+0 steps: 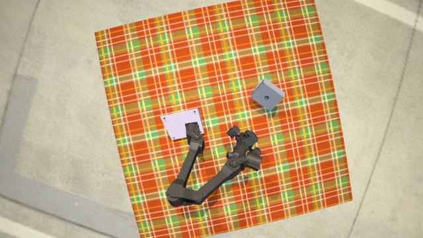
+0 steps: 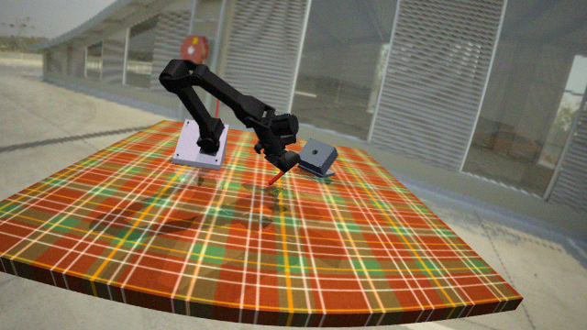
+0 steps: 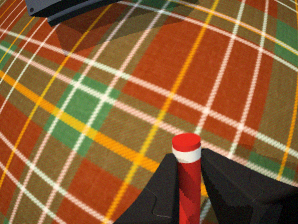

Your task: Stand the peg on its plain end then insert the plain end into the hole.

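The red peg (image 2: 276,178) (image 3: 189,192) is tilted in my gripper (image 2: 285,168) (image 3: 187,158), which is shut on it. Its white-banded end sticks up between the fingertips in the wrist view. In the exterior view its plain end slants down to the lower left, seemingly just above the table; the exact gap cannot be told. In the top view the arm hides the peg. The grey sloped panel (image 1: 271,91) (image 2: 325,158) stands beyond the gripper, apart from it, with one dark round hole (image 1: 266,98) (image 2: 315,152) in its face. Part of it shows at the wrist view's top left.
The plaid table (image 1: 158,79) (image 2: 404,280) carries the arm and the panel. A pale base plate (image 1: 173,127) (image 2: 188,148) with small dark screws sits under the arm's foot, left of the panel. The arm's elbow reaches out to one side in the top view.
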Available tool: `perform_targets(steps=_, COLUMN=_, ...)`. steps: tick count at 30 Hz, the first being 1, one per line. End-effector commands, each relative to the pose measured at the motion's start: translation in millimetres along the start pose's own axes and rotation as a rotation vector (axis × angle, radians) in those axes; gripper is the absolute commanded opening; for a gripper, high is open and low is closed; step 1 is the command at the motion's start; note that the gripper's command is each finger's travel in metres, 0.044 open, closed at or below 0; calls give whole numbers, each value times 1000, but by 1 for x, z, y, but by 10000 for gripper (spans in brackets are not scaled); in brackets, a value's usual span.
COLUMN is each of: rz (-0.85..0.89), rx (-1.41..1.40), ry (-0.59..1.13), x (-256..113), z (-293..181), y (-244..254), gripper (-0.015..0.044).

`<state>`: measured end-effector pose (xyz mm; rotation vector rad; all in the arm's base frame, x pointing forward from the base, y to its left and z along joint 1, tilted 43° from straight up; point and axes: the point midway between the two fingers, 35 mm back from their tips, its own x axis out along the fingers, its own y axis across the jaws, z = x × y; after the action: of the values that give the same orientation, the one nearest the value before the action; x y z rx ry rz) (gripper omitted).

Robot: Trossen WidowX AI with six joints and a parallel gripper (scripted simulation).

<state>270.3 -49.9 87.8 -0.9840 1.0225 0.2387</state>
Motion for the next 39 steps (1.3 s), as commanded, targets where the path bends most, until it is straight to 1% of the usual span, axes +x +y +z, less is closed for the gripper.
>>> perform_targets(steps=1, rz=4, rx=-6, ry=-39, x=-2, z=-2, y=3, gripper=49)
perform_targets(steps=39, rz=5, rx=-9, ry=-367, x=-22, z=-19, y=3, gripper=49)
